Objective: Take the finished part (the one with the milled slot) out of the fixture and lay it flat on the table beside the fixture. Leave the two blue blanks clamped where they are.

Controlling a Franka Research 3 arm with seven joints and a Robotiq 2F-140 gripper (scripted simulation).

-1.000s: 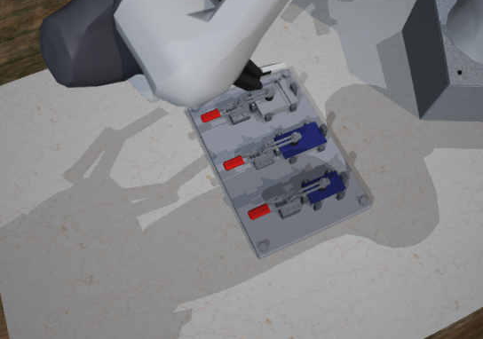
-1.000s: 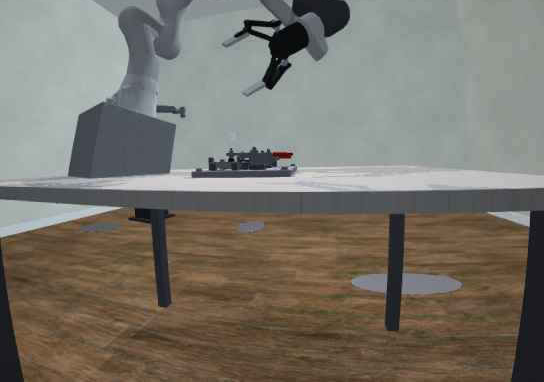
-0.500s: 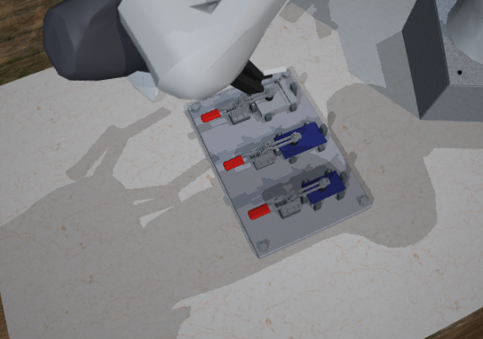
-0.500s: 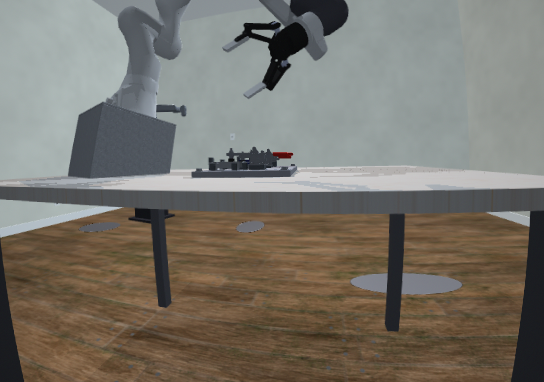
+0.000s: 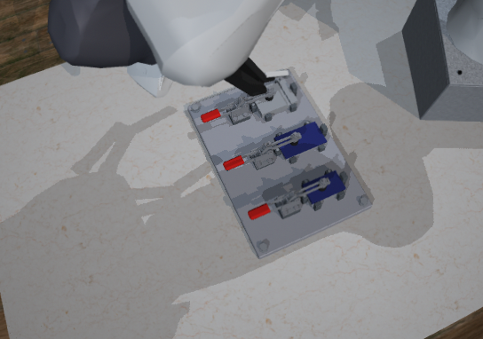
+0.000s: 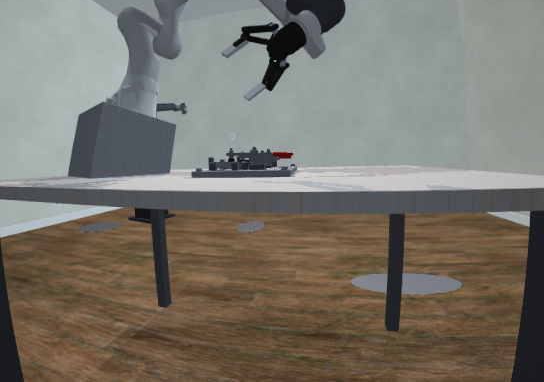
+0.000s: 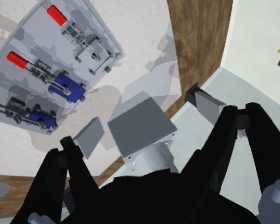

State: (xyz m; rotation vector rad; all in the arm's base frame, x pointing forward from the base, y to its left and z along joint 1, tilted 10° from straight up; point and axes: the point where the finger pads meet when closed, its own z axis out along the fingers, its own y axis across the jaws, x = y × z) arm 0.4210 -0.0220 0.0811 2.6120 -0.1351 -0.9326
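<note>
From the exterior view I see what the top view hides: the gripper (image 6: 242, 71) hangs well above the worktop (image 6: 350, 186), tilted, its two black linkage fingers with pale flat pads (image 6: 255, 91) spread fully apart and holding nothing. From above, the bulky white and dark grey wrist (image 5: 178, 19) covers most of the gripper, and only a black finger and one pale pad (image 5: 277, 73) stick out over the far end of the fixture (image 5: 231, 201). The top view gives me the layout instead: the fixture is a flat grey rectangular plate with bolts at its corners, carrying three toggle clamps with red handles (image 5: 210, 115). The finished part (image 5: 273, 105), a light grey block, sits in the station nearest the arm's grey speckled pedestal (image 5: 417, 54); I cannot make out its slot. The two blue blanks (image 5: 302, 138) (image 5: 326, 187) sit under their clamp arms in the other two stations. The wrist view looks down past the gripper's black fingers at the fixture (image 7: 103, 25) on the pale, marble-veined worktop, with brown wood-grain floor (image 7: 200, 28) beyond its edge.
</note>
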